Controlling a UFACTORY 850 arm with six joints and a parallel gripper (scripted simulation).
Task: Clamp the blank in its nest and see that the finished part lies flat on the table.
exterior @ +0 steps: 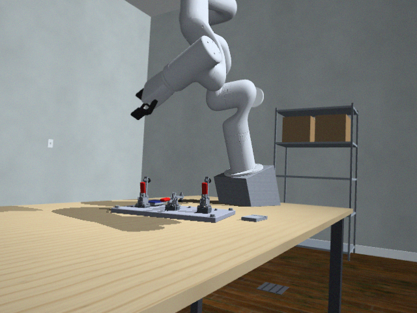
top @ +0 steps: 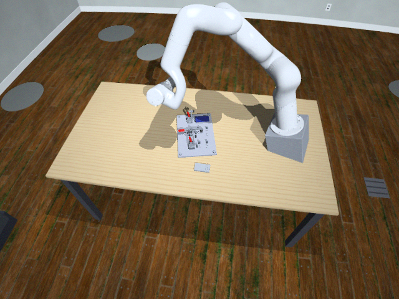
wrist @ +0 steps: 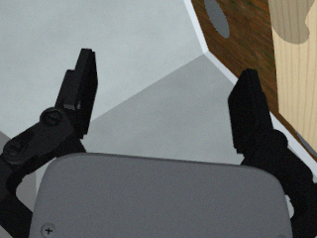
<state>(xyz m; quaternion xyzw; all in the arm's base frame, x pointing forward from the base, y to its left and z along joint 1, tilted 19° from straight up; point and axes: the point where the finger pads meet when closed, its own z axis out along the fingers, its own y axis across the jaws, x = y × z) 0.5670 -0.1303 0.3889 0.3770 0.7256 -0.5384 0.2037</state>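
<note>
You see the wood counter (top: 112, 154) with wide margins around the fixture plate (top: 183, 151). The blue blank (top: 202, 118) lies in its far nest; the finished part (top: 202, 167) lies flat beside the plate. Your hand (exterior: 142, 102) hangs high, spread, holding nothing.

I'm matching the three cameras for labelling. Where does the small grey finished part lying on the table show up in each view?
Top: small grey finished part just in front of the grey fixture plate, mid-table.
Exterior: it lies flat, right of the plate's near corner.
Wrist: not in it.
Shared landmark: the fixture plate with its red-handled clamps.
</note>
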